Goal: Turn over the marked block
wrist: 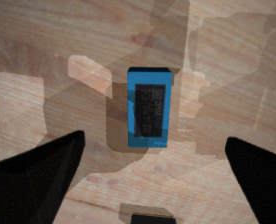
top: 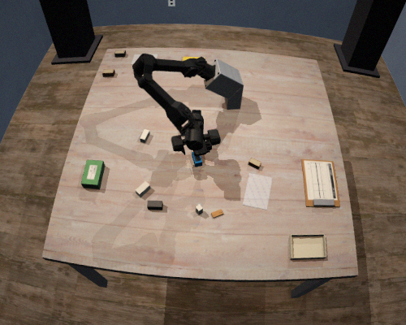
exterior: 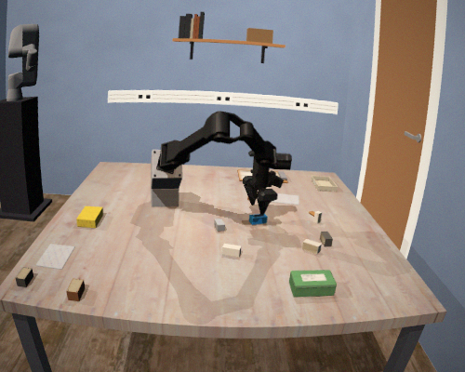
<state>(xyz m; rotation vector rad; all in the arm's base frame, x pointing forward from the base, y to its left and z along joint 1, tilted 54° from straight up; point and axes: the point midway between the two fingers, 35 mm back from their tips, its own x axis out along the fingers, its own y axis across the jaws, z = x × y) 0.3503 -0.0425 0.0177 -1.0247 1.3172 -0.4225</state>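
The marked block [wrist: 150, 108] is blue and lies flat on the table with its black mark facing up. It shows near the table's middle in the top view [top: 196, 158] and in the exterior view [exterior: 258, 219]. My gripper [wrist: 156, 140] hangs directly above it, pointing down, fingers wide open and empty. The block sits between and slightly beyond the fingertips, apart from both. In the exterior view the gripper [exterior: 260, 202] is just above the block.
A tan block [top: 254, 162], a white paper [top: 257, 191] and a clipboard [top: 320, 183] lie to the right. A cream block [top: 144, 135], a green box [top: 92, 173], a dark block [top: 154, 205], a small white cube [top: 199, 209] and an orange piece [top: 217, 213] lie around.
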